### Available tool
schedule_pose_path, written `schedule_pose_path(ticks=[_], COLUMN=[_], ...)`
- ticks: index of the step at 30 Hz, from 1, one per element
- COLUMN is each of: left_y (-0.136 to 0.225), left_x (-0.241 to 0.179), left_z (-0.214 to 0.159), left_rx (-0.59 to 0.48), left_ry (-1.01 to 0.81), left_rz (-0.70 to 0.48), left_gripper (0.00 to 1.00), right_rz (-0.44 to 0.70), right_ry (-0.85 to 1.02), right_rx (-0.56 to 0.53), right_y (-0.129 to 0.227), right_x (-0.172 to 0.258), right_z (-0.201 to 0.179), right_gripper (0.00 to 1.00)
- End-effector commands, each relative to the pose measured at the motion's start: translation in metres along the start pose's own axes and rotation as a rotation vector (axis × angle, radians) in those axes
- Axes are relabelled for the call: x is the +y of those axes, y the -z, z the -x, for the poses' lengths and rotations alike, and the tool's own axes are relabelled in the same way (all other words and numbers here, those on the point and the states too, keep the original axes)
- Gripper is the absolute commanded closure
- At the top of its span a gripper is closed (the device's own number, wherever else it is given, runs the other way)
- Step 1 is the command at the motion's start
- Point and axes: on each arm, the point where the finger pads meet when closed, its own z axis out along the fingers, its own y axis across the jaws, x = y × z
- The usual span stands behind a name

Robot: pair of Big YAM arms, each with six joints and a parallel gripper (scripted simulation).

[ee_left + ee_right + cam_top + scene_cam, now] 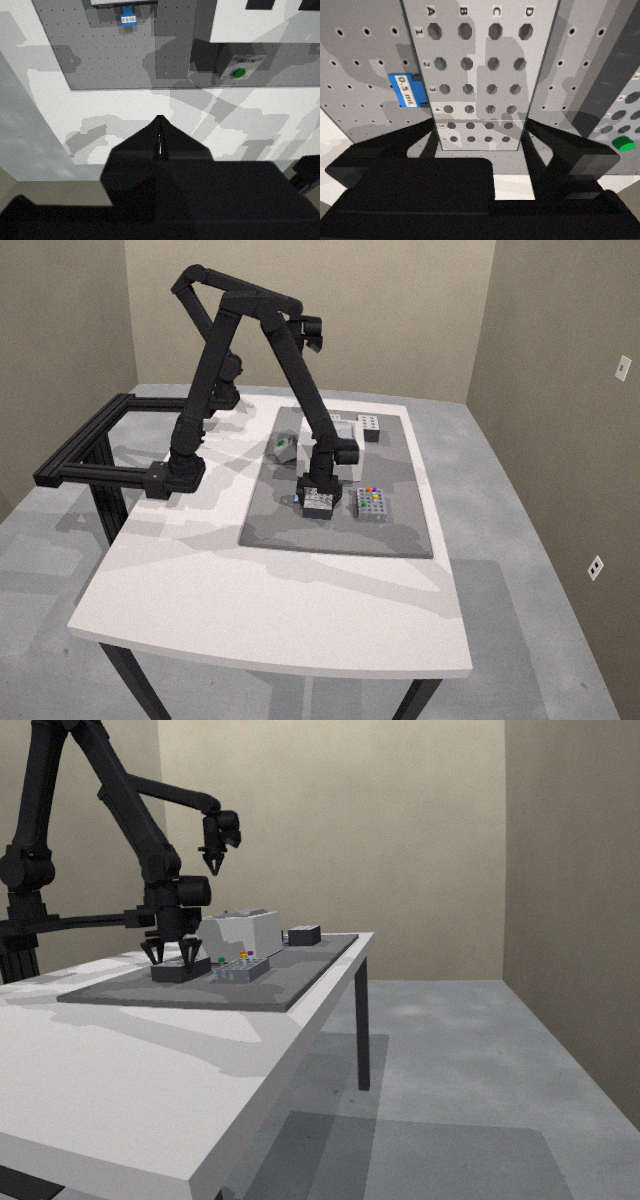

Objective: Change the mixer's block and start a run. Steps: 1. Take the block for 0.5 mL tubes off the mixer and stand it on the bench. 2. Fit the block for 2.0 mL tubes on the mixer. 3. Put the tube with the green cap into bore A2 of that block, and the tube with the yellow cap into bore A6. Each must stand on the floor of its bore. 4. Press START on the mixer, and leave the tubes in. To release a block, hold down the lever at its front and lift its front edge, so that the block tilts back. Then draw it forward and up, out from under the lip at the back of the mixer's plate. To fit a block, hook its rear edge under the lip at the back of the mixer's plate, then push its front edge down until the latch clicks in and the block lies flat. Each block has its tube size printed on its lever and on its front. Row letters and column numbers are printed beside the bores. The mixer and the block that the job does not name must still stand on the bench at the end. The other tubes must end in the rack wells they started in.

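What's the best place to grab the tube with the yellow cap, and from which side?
I'd grip the yellow cap from straight above, fingers closing on its sides. The cap stands above the rack while its wells surround the tube's lower part; neighbouring caps look close, so narrow fingers seem wise.

"0.5 ml" on the blue lever; a–d and, seemingly, 1–6 on its block.

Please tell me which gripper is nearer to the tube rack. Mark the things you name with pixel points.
Right. The right gripper (318, 494) (171, 962) (479, 120) is beside the tube rack (371, 515) (241, 973); the left gripper (215, 872) (160, 120) hangs high, beyond the mixer (303, 459) (266, 934).
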Motion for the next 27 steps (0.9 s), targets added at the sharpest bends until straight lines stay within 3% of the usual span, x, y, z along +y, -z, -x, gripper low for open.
schedule_pose_path(ticks=[1,11,27], left_y=[0.023,0.026,0.021], left_x=[0.002,0.002,0.002], left_z=[0.022,0.025,0.02], left_rx=[-0.06,-0.067,-0.053], left_ry=[-0.007,-0.007,-0.007], left_rz=[0.007,0.008,0.005], left_gripper=[1.0,1.0,1.0], right_rz=[-0.056,-0.118,-0.098], right_ry=[-0.008,-0.019,-0.004], right_rx=[-0.022,-0.035,-0.045], right_y=[0.024,0.032,0.026], right_x=[-0.018,-0.043,-0.036], right_z=[0.003,0.004,0.004], right_gripper=[1.0,1.0,1.0])
